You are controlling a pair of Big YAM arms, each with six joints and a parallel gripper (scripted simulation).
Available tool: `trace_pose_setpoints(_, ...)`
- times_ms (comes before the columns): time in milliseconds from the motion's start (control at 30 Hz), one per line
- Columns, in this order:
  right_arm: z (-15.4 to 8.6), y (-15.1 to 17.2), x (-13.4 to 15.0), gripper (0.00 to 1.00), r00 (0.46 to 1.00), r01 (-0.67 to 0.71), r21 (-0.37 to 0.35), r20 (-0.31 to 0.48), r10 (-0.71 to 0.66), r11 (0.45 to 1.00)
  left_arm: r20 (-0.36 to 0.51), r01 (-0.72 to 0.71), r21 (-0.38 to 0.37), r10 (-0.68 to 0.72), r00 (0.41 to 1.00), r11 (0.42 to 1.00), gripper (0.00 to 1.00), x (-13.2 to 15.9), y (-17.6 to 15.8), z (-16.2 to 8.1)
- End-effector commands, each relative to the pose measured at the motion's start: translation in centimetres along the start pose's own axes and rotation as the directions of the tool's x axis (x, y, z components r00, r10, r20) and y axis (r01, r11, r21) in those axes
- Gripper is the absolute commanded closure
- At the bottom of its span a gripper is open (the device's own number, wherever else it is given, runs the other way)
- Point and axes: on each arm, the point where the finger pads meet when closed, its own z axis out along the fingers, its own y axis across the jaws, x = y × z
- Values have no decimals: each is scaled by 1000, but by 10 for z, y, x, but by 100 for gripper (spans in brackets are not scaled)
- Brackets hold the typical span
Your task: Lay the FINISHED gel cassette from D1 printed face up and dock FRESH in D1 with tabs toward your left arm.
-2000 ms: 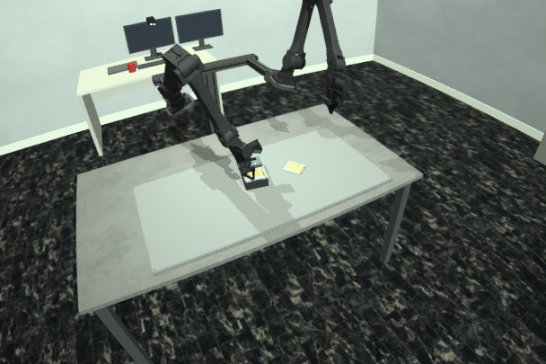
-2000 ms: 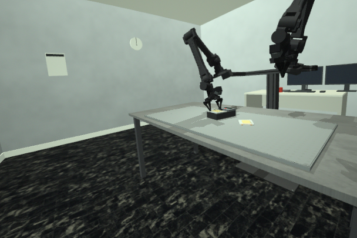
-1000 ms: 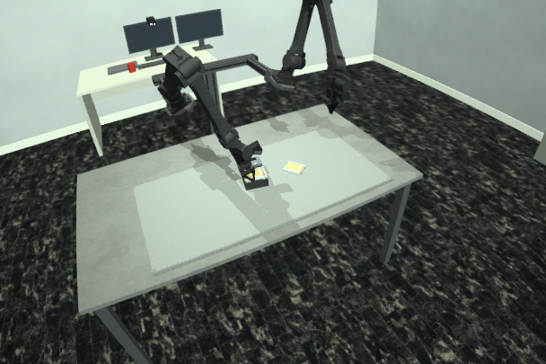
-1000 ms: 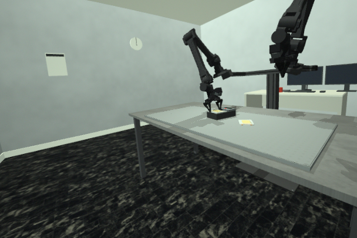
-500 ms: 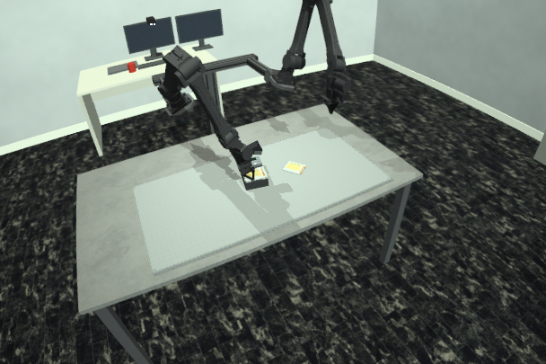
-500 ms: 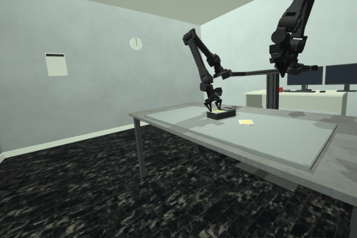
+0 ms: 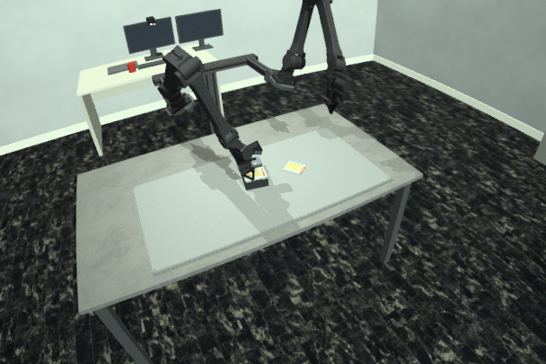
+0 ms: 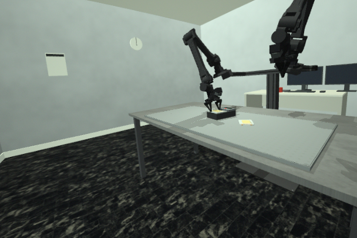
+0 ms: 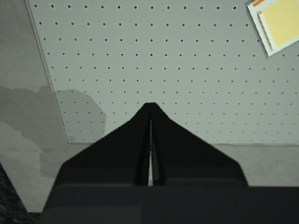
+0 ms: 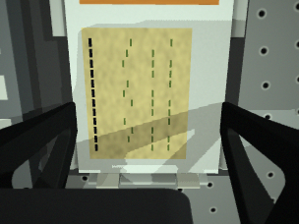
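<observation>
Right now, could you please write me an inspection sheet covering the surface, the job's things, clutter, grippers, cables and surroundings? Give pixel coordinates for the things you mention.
Surface: perforated deck [image 7: 193,224] [image 8: 273,137] [image 9: 123,64] on a grey table top [image 7: 103,224] [image 9: 17,59]; shadows across both.
Dock: D1 [image 7: 257,184] [image 8: 221,114] [image 10: 235,74] upright on the deck.
FINISHED [image 7: 259,174] [image 8: 216,111] [image 10: 138,93]: in the dock, printed face up.
FRESH [image 7: 295,167] [image 8: 246,122] [image 9: 282,22]: lying on the deck, away from the dock.
Clutter: nothing seen.
Left gripper [image 7: 331,112] [image 8: 282,76] [image 9: 150,104]: shut, above the table's edge area.
Right gripper [image 7: 251,175] [image 8: 215,109] [image 10: 149,104]: fingers at either side of FINISHED; contact unclear.
Cables: nothing seen.
Surroundings: desk [image 7: 108,84] [image 8: 308,99] with two monitors [image 7: 149,35] [image 8: 305,76] and a red cup [image 7: 131,67] [image 8: 280,90].
</observation>
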Motion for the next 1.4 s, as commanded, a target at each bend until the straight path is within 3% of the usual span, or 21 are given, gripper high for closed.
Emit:
trace_pose_setpoints(0,-2,-2,-2,100,1000,-2,6,2,2,1000,9,-12,0,12,1000,1000,100,-6,-1,-2)
trace_pose_setpoints(600,-2,-2,-2,100,1000,2,5,4,-2,1000,9,-12,0,12,1000,1000,100,-6,-1,-2)
trace_pose_setpoints(800,-2,-2,-2,100,1000,2,5,4,-2,1000,37,-207,-22,208,978,978,100,-14,-28,9)
trace_pose_setpoints(1000,-2,-2,-2,100,1000,2,5,4,-2,1000,63,-392,-50,395,917,918,100,-21,-55,19)
trace_pose_setpoints(1133,-2,-2,-2,100,1000,2,5,4,-2,1000,64,-401,-52,404,912,914,100,-23,-64,22)
trace_pose_setpoints(1267,-2,-2,-2,100,1000,2,5,4,-2,1000,78,-515,-77,520,850,854,100,-26,-83,28)
trace_pose_setpoints(1367,-2,-2,-2,100,1000,2,5,4,-2,1000,79,-521,-78,526,847,850,100,-28,-97,33)
